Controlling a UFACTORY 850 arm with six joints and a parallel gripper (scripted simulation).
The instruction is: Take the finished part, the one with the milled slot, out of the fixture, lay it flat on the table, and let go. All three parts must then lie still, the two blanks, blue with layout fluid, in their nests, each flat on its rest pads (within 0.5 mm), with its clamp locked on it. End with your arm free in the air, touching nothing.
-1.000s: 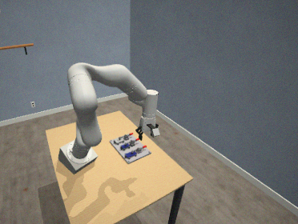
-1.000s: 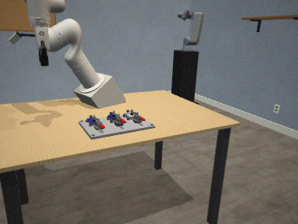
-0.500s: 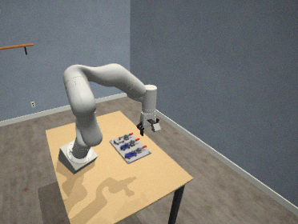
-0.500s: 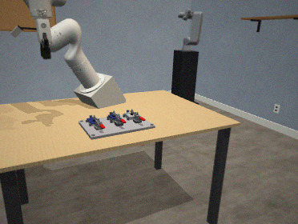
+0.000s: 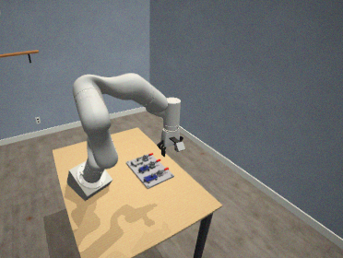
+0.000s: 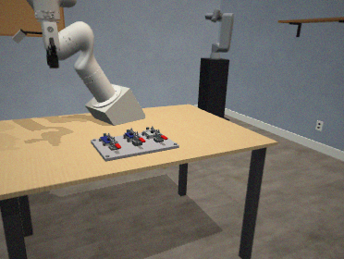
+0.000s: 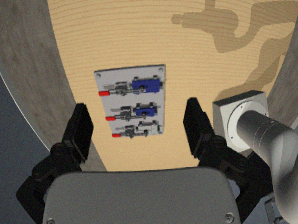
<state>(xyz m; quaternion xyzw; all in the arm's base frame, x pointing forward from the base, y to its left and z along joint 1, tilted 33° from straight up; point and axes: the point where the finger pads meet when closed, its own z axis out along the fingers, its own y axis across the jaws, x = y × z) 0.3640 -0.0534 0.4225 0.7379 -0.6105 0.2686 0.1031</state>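
Observation:
A grey fixture plate [image 5: 150, 171] lies on the wooden table and holds three small parts in a row, each under a clamp with a red handle. The grey finished part [image 5: 138, 162] sits in the end nest nearest the far table edge. The two blue blanks [image 5: 147, 169] [image 5: 151, 177] fill the other nests. In the exterior view the plate [image 6: 132, 146] shows the grey part [image 6: 150, 132] at the right end. My gripper [image 5: 168, 146] hangs high above the plate, open and empty. In the wrist view its fingers frame the plate [image 7: 131, 106] far below, with the grey part [image 7: 140, 128] nearest.
My arm's base [image 5: 89, 180] stands on the table left of the plate. A second arm on a black pedestal [image 6: 214, 83] stands behind the table. The table's edge runs close to the plate's right side [image 5: 194, 177].

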